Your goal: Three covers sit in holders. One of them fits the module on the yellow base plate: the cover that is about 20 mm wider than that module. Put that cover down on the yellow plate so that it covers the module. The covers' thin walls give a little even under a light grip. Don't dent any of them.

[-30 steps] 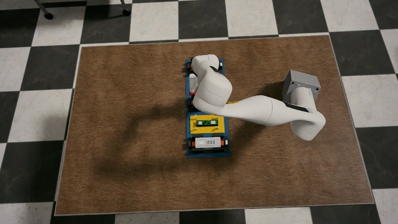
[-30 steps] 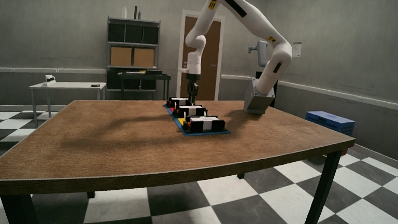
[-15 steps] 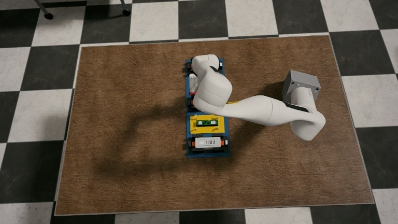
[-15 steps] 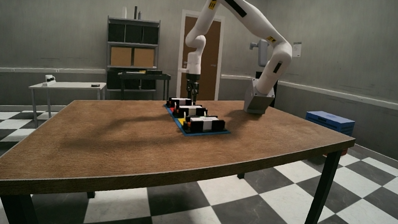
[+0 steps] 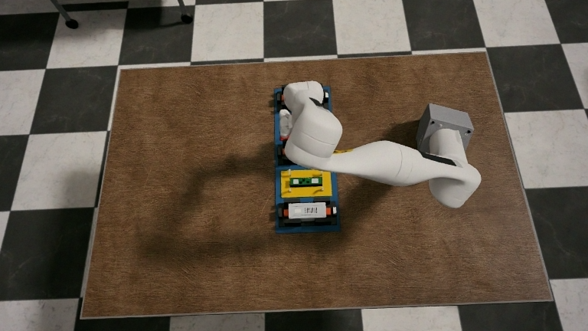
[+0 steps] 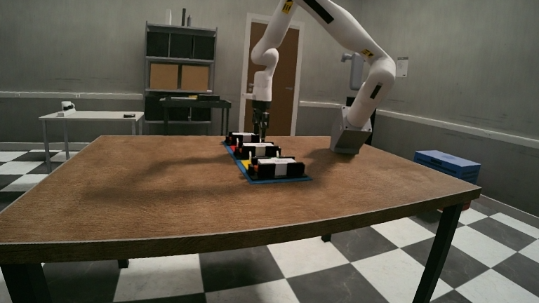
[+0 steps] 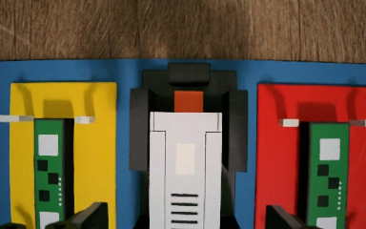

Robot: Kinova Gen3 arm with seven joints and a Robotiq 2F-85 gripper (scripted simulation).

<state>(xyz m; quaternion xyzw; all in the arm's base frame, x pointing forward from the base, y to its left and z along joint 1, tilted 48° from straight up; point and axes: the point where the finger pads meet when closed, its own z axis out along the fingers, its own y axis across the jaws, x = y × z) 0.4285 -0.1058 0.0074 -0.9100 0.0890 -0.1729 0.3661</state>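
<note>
Apparently pre-grasp: gripper (image 6: 261, 128) (image 7: 187, 216) wide open, empty, above middle cover (image 6: 260, 145) (image 7: 186, 167), beside yellow plate (image 5: 283, 188) (image 6: 245, 163) (image 7: 95, 167). Next: confirm width, descend straight, close lightly.

The light is dim and soft. The arm (image 5: 381, 162) (image 6: 337, 17) throws broad, blurry shadows across the tabletop (image 5: 194, 283) (image 6: 158, 212). The exterior view bows the tabletop's near edge. Up close the covers look fairly crisp, though the gripper's (image 6: 261, 135) (image 7: 187, 220) dark fingers are perhaps slightly soft.
</note>
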